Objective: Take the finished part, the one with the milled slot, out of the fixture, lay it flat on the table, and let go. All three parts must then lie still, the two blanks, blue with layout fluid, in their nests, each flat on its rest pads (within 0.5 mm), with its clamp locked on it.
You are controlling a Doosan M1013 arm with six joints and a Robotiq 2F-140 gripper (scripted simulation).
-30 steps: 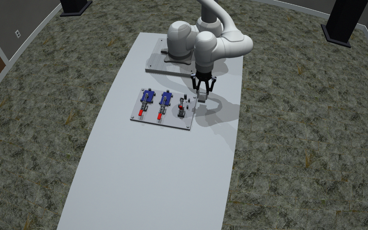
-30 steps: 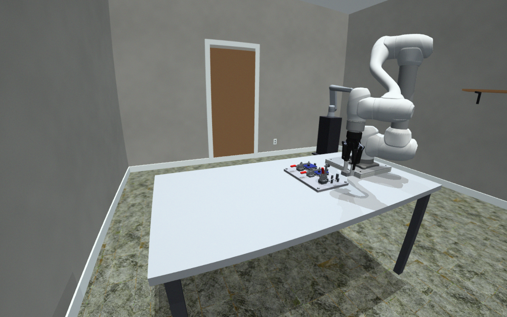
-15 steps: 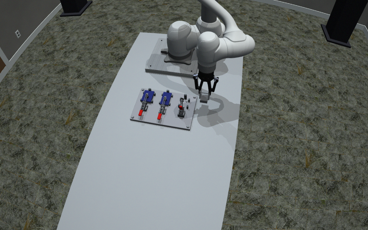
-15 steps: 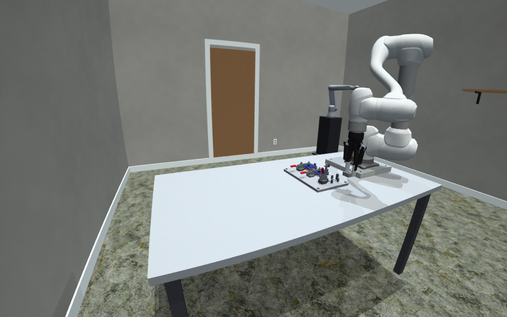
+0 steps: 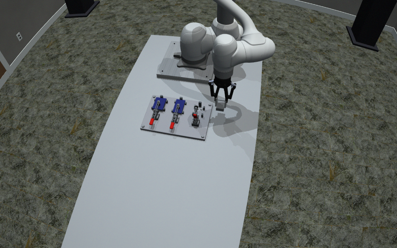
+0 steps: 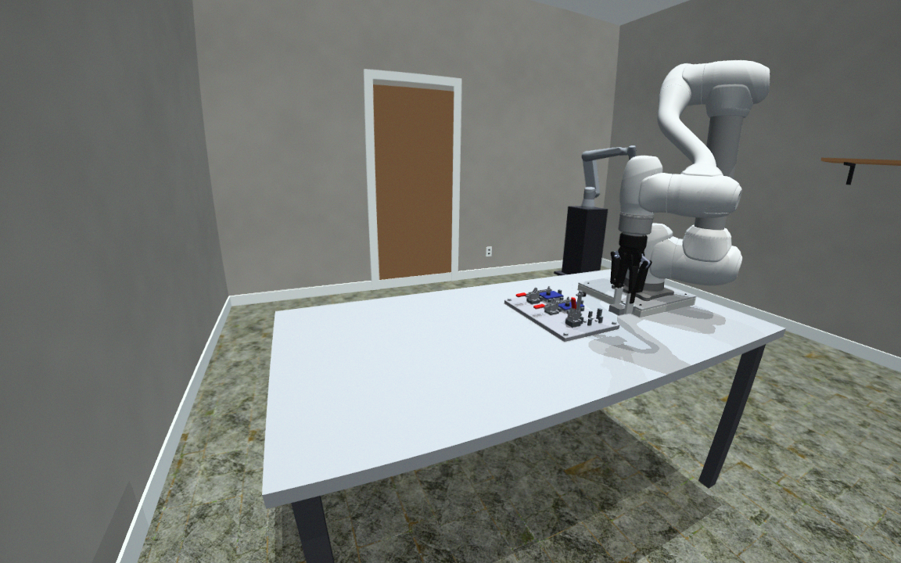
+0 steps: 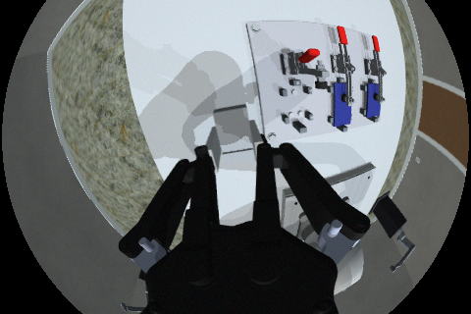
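Jaws of the gripper (image 5: 222, 99) stand narrowed and clamped on the finished part (image 5: 221, 105), a pale grey block that hangs below the fingertips above the table (image 5: 163, 185), just beside the right-hand edge of the fixture plate (image 5: 150, 124) and off it; whether the part touches the table surface cannot be told, and the milled slot is too small to make out. Reading the top view from left to right: the first blue blank (image 5: 159, 103) lies in its nest with a red-handled clamp (image 5: 152, 119) laid over it; the second blue blank (image 5: 179, 105) lies in the next nest under a like clamp (image 5: 172, 122); the third nest (image 5: 202, 111) holds no part, and its clamp (image 5: 195, 118) stands with the red handle raised. To the right of the plate hangs the gripped part, with the arm's shadow spread on the table beneath it. Behind, the white arm rises from a grey base plate (image 5: 163, 71).
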